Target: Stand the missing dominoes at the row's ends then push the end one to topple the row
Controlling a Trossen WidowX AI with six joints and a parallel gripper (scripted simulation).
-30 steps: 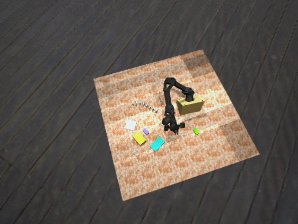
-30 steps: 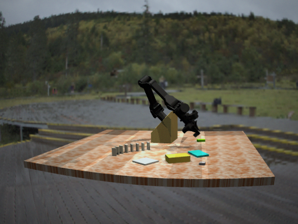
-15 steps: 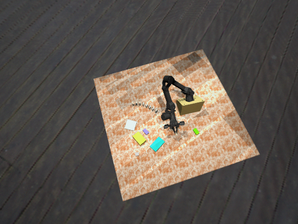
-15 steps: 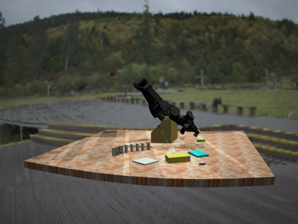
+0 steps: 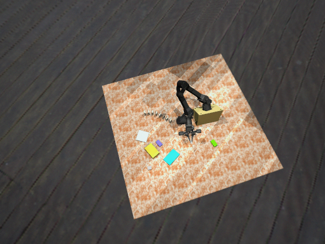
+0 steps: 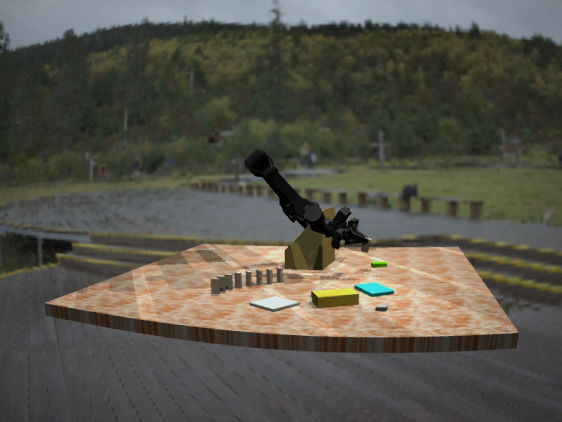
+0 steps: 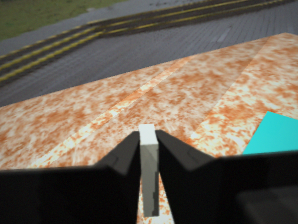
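Observation:
A row of several grey dominoes (image 5: 158, 115) (image 6: 248, 278) stands on the orange patterned table (image 5: 202, 179) (image 6: 175, 315) (image 7: 75, 125), left of the arm's base. My gripper (image 5: 191, 139) (image 6: 365, 245) (image 7: 147, 137) is shut on a pale grey domino (image 7: 149, 170), which sticks out between the two dark fingers in the wrist view. It hangs tilted above the table, in front of the base and well to the right of the row's near end. Another small grey domino (image 5: 149, 167) (image 6: 381, 307) lies flat near the table's front.
The arm's tan base box (image 5: 208, 115) (image 6: 310, 250) stands behind. Flat on the table lie a white tile (image 5: 142, 136) (image 6: 274, 303), a yellow block (image 5: 151, 150) (image 6: 335, 297), a purple piece (image 5: 159, 143), a cyan tile (image 5: 171, 156) (image 6: 374, 288) (image 7: 275, 134) and a green piece (image 5: 213, 143) (image 6: 378, 263).

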